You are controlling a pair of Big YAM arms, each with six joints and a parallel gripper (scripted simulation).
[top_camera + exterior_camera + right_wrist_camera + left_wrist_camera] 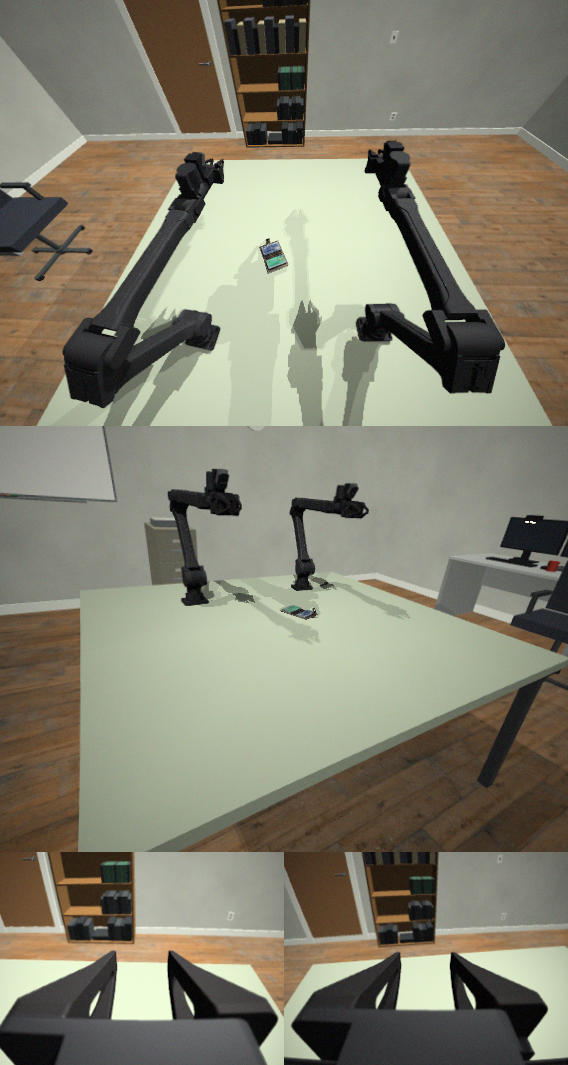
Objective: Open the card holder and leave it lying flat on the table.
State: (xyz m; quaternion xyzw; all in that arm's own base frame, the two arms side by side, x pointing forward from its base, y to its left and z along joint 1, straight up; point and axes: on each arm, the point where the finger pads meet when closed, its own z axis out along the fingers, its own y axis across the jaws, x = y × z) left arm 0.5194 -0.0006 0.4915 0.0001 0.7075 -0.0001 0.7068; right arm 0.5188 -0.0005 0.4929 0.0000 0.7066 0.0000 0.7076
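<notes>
The card holder lies open and flat near the middle of the pale green table, showing a blue panel and a green panel; it also shows in the exterior view. My left gripper is raised high above the far left part of the table, well away from the holder. Its fingers stand apart with nothing between them. My right gripper is raised high at the far right, also apart from the holder. Its fingers stand apart and empty. Neither wrist view shows the holder.
A bookshelf and a brown door stand beyond the table's far edge. An office chair stands on the wooden floor to the left. A desk with a monitor stands to one side.
</notes>
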